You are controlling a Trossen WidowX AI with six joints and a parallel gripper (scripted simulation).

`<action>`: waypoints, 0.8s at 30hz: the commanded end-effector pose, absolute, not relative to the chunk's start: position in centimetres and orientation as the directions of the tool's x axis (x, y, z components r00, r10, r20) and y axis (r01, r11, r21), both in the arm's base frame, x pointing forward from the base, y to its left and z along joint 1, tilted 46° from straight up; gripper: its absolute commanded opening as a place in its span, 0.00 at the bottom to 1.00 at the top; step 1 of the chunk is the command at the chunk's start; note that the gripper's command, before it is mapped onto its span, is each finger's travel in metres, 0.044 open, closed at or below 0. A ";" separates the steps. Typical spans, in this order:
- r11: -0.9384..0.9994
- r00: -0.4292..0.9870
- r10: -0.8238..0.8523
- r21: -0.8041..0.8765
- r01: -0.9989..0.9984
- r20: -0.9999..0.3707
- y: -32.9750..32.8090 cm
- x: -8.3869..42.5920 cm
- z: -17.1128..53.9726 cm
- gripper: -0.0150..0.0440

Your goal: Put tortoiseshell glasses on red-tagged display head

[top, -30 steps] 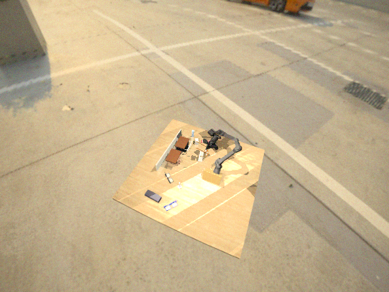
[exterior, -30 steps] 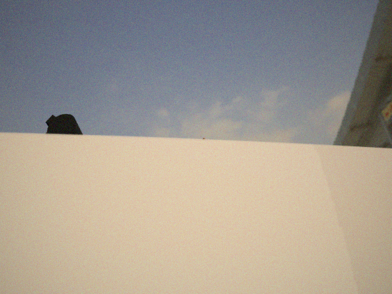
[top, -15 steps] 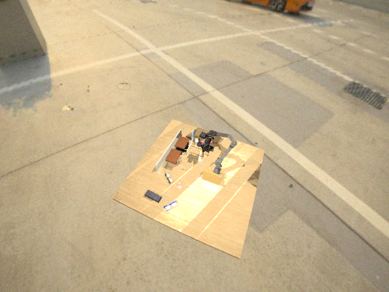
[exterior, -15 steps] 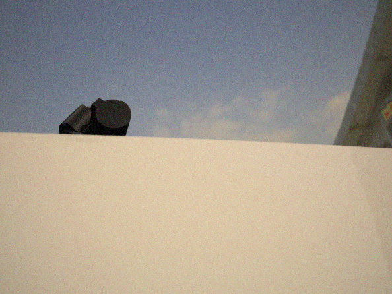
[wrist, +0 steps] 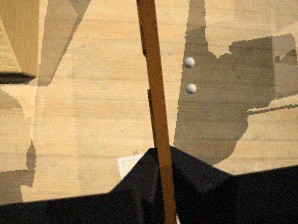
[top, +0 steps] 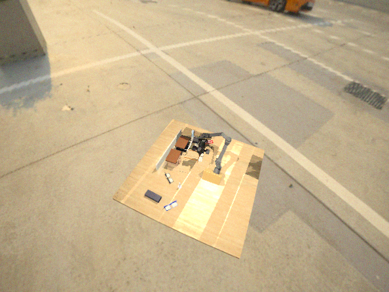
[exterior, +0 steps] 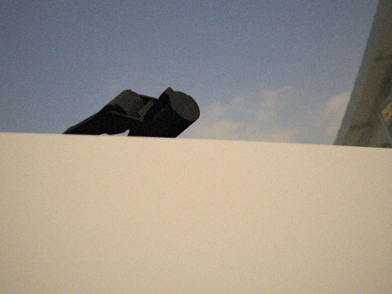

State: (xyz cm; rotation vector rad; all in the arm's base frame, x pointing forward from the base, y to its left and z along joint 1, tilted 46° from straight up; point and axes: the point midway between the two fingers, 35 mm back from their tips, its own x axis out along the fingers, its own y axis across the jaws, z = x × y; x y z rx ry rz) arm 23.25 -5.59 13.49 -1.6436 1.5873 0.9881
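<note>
My gripper (wrist: pixel 160 155) is shut on the tortoiseshell glasses (wrist: pixel 157 95), seen edge-on as a long brown bar running up the wrist view. In the top view the gripper is a small black cluster at the back of the table; the glasses cannot be made out there. Two brown blocks (top: pixel 182 143) (top: pixel 173 156), possibly the display heads, stand before a grey panel. The red tag and the noses cannot be made out. No head shows clearly in the wrist view. The held glasses appear clear of the wooden surface below them.
A yellow wooden block (top: pixel 212 177) (wrist: pixel 19 42) stands near the arm base. Two white balls (wrist: pixel 189 62) (wrist: pixel 191 88) show below. Dark-rimmed glasses (top: pixel 169 178), a dark case (top: pixel 152 196) and blue glasses (top: pixel 171 205) lie farther off. A pale wall (exterior: pixel 198 214) blocks the exterior view.
</note>
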 end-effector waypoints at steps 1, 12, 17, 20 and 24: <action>-0.037 -0.033 -0.557 0.065 -0.997 -0.830 -5.0 23.8 12.5 0.25; 0.018 -0.039 -0.698 0.037 -0.999 -0.715 -2.8 25.1 9.7 0.25; 0.020 -0.034 -0.724 0.028 -0.999 -0.689 -2.9 25.2 9.2 0.25; 0.020 -0.034 -0.734 0.028 -0.999 -0.679 -3.3 25.2 8.9 0.25; 0.020 -0.034 -0.728 0.028 -0.999 -0.685 -3.6 25.2 8.6 0.25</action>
